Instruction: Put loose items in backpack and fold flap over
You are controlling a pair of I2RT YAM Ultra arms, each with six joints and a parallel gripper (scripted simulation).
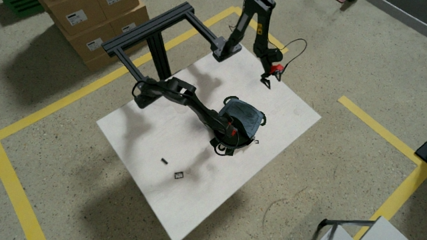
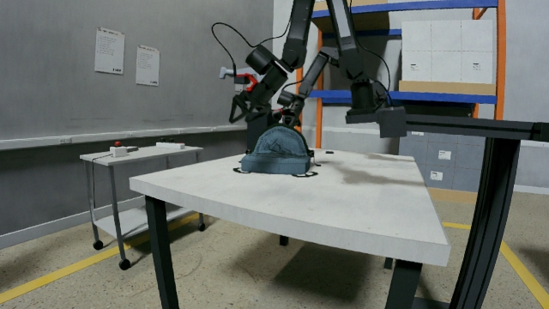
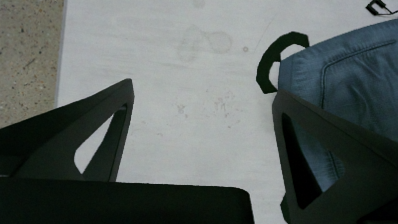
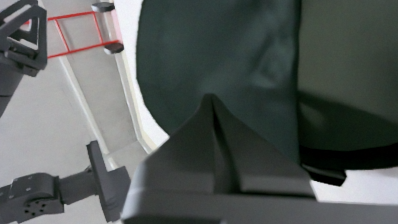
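Hanging open with left gripper [image 1: 274, 84] [image 2: 240, 118] [image 3: 205, 92] [image 4: 41, 37] toward the top view's upper right, pointing right gripper [image 1: 231, 133] [image 2: 292, 120] [image 4: 211, 97] (fingers closed, empty) into central backpack [image 1: 245, 115] [image 2: 276, 164] [image 3: 362, 80] [image 4: 225, 65].

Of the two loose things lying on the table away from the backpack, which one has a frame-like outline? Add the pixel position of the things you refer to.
The rectangular one [image 1: 175, 175], nearer the table's edge corner at the picture's bottom; the other is a small solid dark bar [image 1: 164, 161].

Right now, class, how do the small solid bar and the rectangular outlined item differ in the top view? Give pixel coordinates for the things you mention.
The solid bar [image 1: 164, 161] [image 2: 329, 152] is narrow; the outlined item [image 1: 179, 175] is broader. The bar is dark throughout, while the outlined item has a dark border around a paler middle. Both lie flat.
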